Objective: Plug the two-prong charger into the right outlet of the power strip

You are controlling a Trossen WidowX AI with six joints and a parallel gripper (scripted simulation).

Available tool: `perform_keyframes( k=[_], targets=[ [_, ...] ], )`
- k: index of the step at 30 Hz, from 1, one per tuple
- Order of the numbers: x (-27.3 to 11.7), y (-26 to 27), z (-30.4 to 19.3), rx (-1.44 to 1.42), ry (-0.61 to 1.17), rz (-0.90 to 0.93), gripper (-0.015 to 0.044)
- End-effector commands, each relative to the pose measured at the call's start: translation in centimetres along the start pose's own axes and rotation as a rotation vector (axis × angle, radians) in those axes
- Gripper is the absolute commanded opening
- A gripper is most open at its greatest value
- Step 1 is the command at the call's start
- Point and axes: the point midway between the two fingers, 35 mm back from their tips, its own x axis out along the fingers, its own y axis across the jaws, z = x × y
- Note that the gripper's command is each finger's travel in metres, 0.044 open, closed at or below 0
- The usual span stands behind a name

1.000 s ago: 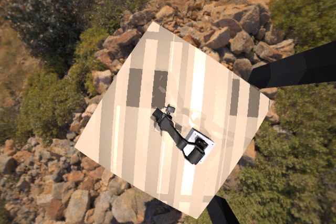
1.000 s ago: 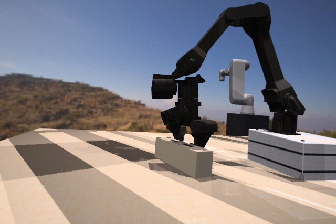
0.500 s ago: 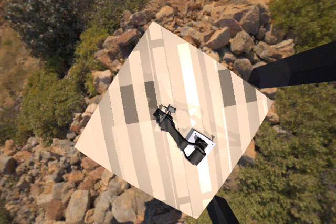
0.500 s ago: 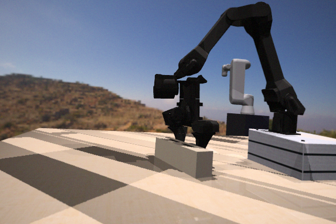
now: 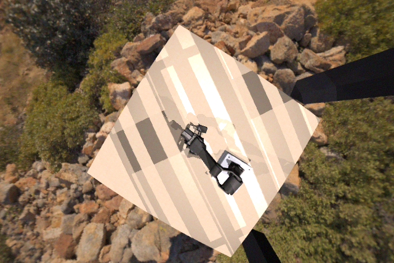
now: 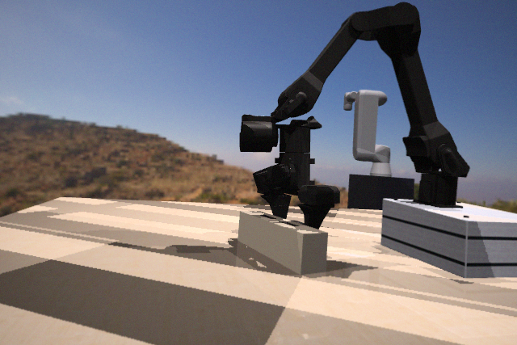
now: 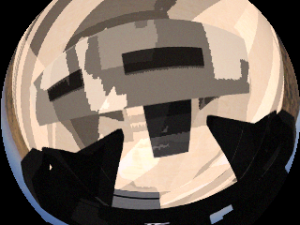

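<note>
The power strip (image 6: pixel 266 242) (image 7: pixel 108 96) is a long beige block on the table. Its top shows two dark outlet recesses in the wrist view, the right one (image 7: pixel 163 60) wider in view than the left one (image 7: pixel 66 86). My gripper (image 6: pixel 297 221) (image 7: pixel 167 127) points down, open, its fingers apart and low by the strip. A dark block (image 7: pixel 171 141), apparently the charger, shows between the fingertips in the wrist view, against the strip's near edge in the picture, and is not gripped. Its prongs cannot be made out. It is hidden in the exterior view; the top view shows neither clearly.
The striped table (image 5: pixel 178 190) (image 6: pixel 125 295) carries patches of light and shadow. My arm's base stands on a grey box (image 6: pixel 422 234) at the right in the exterior view. A pale second arm (image 6: pixel 366 128) stands on a dark block (image 6: pixel 380 191) behind.
</note>
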Motion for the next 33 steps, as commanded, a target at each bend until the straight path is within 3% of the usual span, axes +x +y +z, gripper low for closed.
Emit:
perform_keyframes(
  k=[1, 33],
  targets=[
    [0.0, 0.0, -0.5, -0.005, -0.004, 0.002, 0.044],
    [0.3, -0.1, -4.4, -0.005, -0.001, 0.002, 0.044]
  ],
)
